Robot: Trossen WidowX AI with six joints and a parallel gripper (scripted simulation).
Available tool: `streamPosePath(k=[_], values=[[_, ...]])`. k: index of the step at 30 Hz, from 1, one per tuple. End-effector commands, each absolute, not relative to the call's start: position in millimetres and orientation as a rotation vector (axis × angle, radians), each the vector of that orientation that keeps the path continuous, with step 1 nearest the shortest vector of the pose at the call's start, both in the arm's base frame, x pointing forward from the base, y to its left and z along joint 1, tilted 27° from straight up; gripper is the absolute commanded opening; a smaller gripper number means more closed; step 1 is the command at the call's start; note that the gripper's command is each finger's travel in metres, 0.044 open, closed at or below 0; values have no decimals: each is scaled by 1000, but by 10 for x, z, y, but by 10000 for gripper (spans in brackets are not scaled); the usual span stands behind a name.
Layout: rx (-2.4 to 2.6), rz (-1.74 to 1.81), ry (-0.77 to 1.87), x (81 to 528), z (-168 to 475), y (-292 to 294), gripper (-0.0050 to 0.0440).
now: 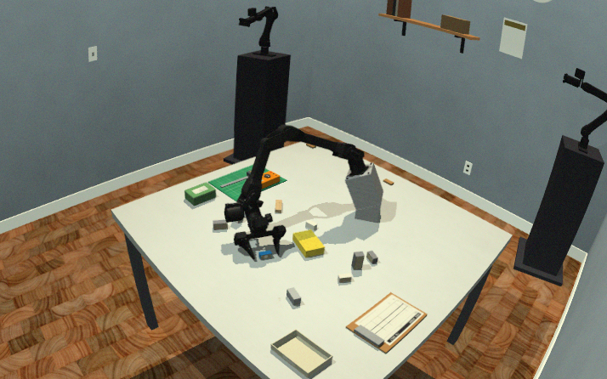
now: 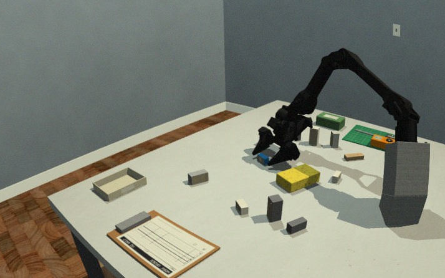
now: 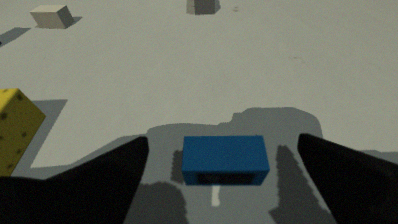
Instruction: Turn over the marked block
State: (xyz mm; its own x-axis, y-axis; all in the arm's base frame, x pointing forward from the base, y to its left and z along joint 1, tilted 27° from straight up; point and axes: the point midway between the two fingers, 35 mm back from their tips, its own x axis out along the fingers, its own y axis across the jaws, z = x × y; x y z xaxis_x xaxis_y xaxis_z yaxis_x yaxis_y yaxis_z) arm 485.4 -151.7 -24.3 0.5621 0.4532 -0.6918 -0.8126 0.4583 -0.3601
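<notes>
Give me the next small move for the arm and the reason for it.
Probably rotate the blue block a further quarter turn: the gripper is open with fingers clear of the block, which rests on the table, but its black mark faces the wrist camera, sideways rather than down.

The marked block (image 3: 224, 159) lies on the worktop (image 1: 438, 245) between the two spread fingers of the claw (image 1: 263, 246), touching neither. A sponge (image 1: 308, 243) sits just beside the claw, toward the arm's base (image 1: 365, 195). Nearer the front edge lie a tray (image 1: 301, 353) and a clipboard (image 1: 387, 321), well apart from the block. The mark seems to face the wrist camera, on the block's side, though it is dim.
</notes>
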Motion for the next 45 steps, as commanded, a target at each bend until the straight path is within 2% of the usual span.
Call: streamPosePath(k=[1,21,24,45], values=[[-755,820,541,4893,-178,-1553,440],[-752,822,544,4889,-183,-1538,440],[-770,811,533,4912,-30,-1495,440],[-766,811,528,5057,409,-854,440]])
